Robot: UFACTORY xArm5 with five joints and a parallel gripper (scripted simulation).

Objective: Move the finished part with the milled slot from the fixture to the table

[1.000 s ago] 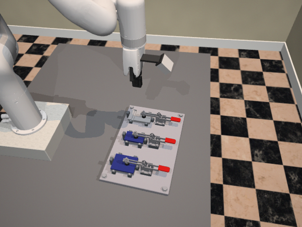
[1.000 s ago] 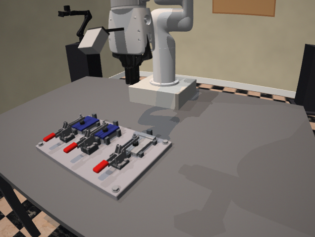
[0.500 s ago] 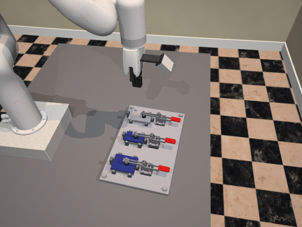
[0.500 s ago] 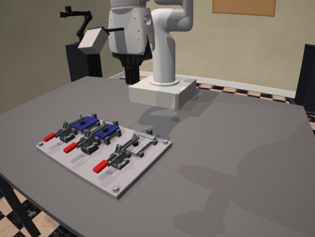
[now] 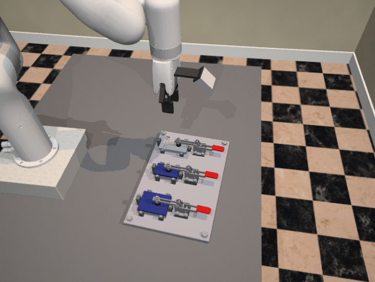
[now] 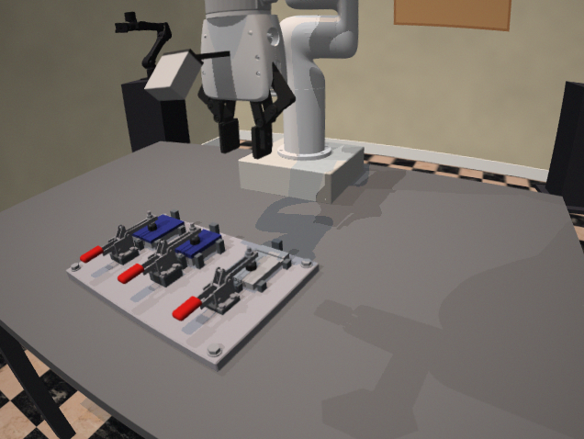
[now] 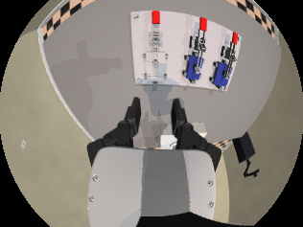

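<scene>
Grey metal is showing in the end nest: the finished part (image 5: 177,147) (image 6: 264,267) is sitting in the fixture (image 5: 178,228) (image 6: 155,315) (image 7: 144,47), under its red-handled clamp (image 5: 198,147) (image 6: 221,292) (image 7: 155,39). We are probably seeing its slot too, but at this size we are not certain. Gripper (image 5: 168,105) (image 6: 245,141) (image 7: 156,105) is hanging above the table, fingers about half apart, holding nothing. Two blue blanks (image 5: 166,170) (image 6: 197,242) are lying under their own clamps.

Risks we are noting: pulling the part while its clamp is pressing would be straining or tilting it; a low, wide finger could be knocking the neighbouring handle and freeing a blank; releasing too high would be leaving the part bouncing.

Table (image 5: 91,236) (image 6: 377,264) (image 7: 110,42) is matte grey, catching arm shadows; checkered floor and olive walls are surrounding it.
</scene>
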